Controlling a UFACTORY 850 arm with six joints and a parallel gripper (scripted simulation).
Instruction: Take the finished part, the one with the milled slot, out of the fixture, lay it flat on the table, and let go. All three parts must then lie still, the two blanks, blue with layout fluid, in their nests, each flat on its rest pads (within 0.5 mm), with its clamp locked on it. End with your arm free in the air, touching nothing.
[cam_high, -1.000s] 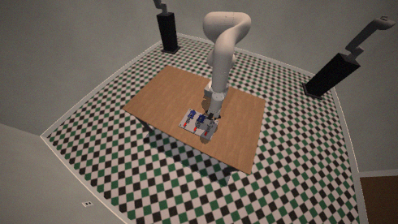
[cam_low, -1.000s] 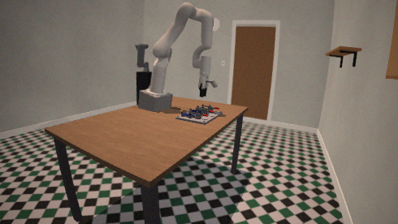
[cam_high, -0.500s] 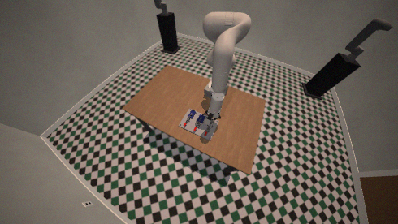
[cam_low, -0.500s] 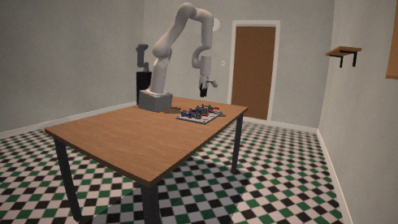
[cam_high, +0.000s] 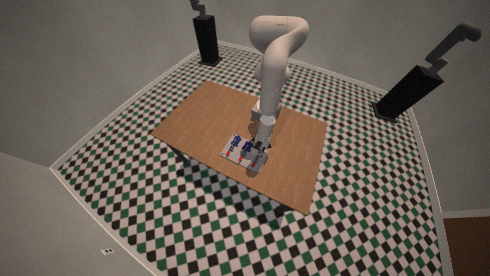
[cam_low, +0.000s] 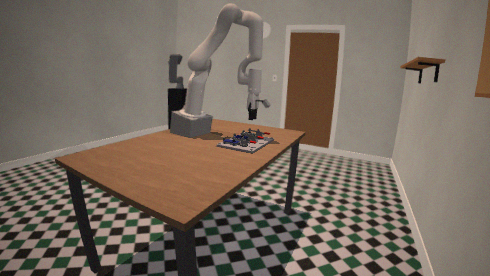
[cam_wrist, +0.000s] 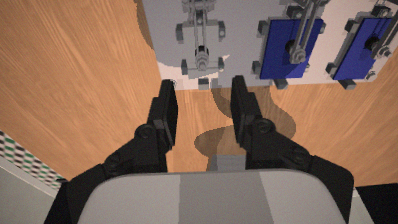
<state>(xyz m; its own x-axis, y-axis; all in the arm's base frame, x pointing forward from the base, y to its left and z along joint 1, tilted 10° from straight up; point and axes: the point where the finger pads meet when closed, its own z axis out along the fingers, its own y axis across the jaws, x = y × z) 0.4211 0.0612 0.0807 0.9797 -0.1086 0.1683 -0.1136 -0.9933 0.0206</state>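
End effector (cam_wrist: 202, 107) open, above fixture (cam_wrist: 240, 55)

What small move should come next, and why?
Probably ease forward over the fixture. The gripper hangs open and empty above bare table, just short of the plate's edge, and the grey part sits straight ahead between the fingers' line, its clamp apparently over it.

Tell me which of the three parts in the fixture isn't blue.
The grey part in the nest nearest the claw; the other two are blue.
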